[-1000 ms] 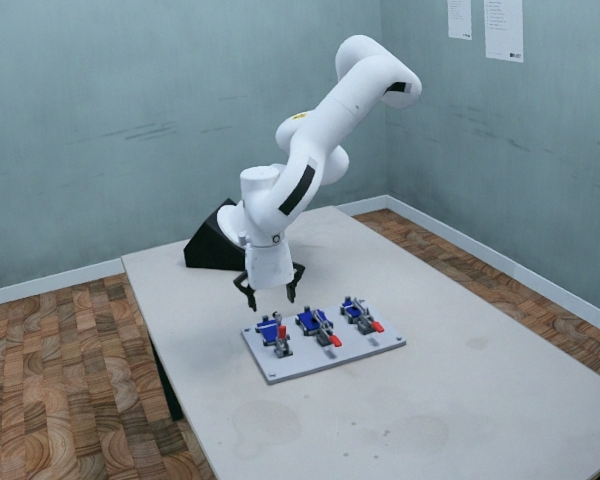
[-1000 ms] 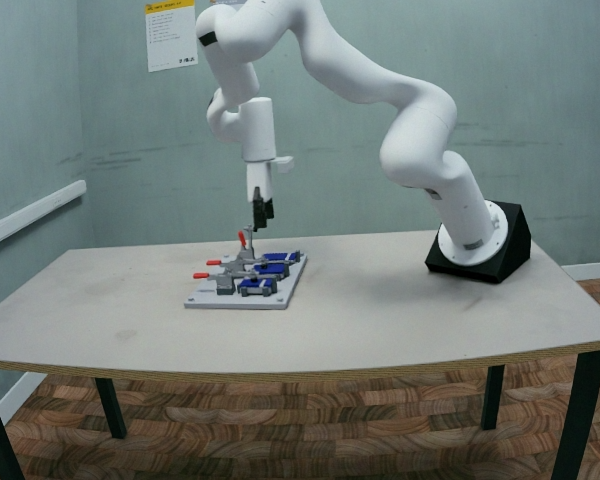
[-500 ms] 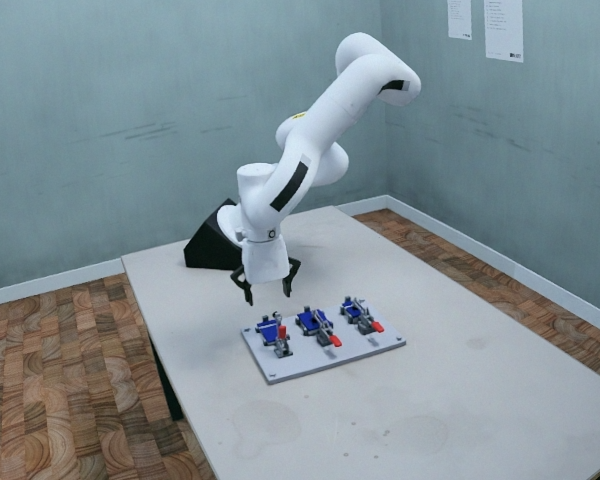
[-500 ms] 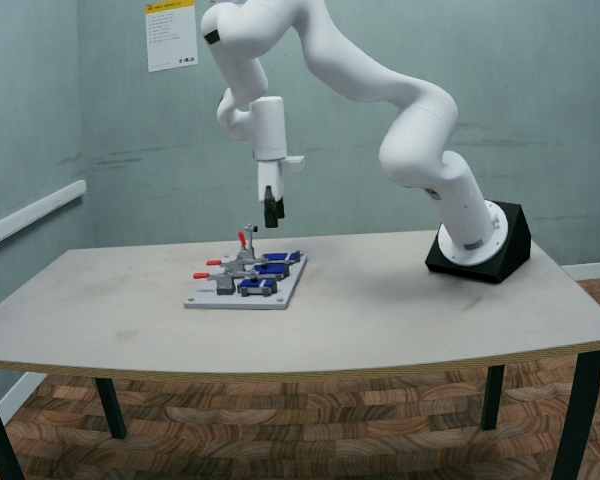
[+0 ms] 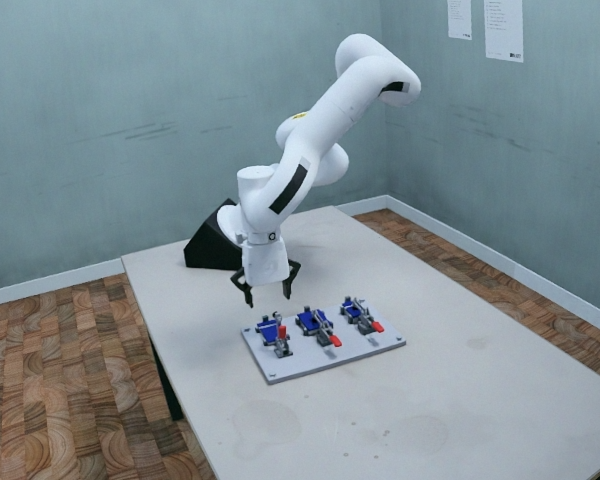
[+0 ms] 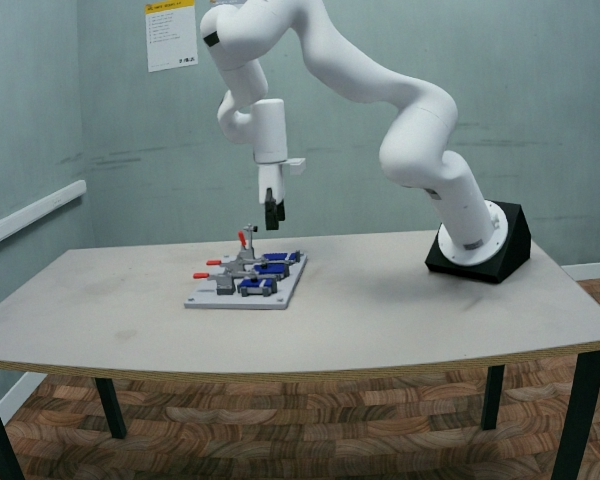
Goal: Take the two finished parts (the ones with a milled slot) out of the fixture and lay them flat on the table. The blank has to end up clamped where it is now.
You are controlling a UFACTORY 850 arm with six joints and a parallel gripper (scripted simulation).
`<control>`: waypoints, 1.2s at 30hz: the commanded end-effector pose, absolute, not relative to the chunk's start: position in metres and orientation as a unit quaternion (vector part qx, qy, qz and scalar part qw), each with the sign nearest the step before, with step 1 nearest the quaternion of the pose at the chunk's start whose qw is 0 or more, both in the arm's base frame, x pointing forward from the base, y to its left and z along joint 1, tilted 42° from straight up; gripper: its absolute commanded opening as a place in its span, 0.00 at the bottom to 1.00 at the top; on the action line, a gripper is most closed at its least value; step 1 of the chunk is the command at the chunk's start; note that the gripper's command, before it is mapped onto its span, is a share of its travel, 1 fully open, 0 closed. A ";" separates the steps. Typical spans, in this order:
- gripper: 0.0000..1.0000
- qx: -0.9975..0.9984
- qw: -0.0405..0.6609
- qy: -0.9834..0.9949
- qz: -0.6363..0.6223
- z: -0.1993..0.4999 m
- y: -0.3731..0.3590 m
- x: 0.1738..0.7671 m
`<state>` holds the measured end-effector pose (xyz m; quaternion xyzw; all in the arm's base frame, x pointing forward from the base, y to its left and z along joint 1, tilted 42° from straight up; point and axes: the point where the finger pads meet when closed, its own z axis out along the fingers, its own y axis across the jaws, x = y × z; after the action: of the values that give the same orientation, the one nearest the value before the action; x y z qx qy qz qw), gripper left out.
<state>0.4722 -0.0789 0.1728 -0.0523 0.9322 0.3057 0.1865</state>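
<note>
Blue parts [image 5: 267,326] sit in the fixture [image 5: 310,364]; leftmost clamp [image 5: 281,333] stands raised. Gripper [image 5: 265,295] hangs above, spread, holding nothing. Step looks like reaching for that freed part; next, descend and straddle it.

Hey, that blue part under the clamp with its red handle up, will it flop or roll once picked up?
Probably neither: the blue part looks like a flat, blocky slab, so likely stiff and unlikely to roll. Its low, thin profile may give the open fingers little to grip.
</note>
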 end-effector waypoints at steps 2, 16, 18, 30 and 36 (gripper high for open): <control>1.00 -0.052 0.187 0.932 0.305 0.164 -0.072 0.476; 1.00 -0.052 0.187 0.932 0.305 0.139 -0.053 0.487; 1.00 -0.052 0.187 0.932 0.305 0.137 -0.050 0.488; 1.00 -0.052 0.187 0.932 0.305 0.133 -0.048 0.490; 1.00 -0.052 0.187 0.932 0.305 0.133 -0.048 0.490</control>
<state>0.4892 -0.0473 0.1329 -0.0523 0.9322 0.3057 0.1865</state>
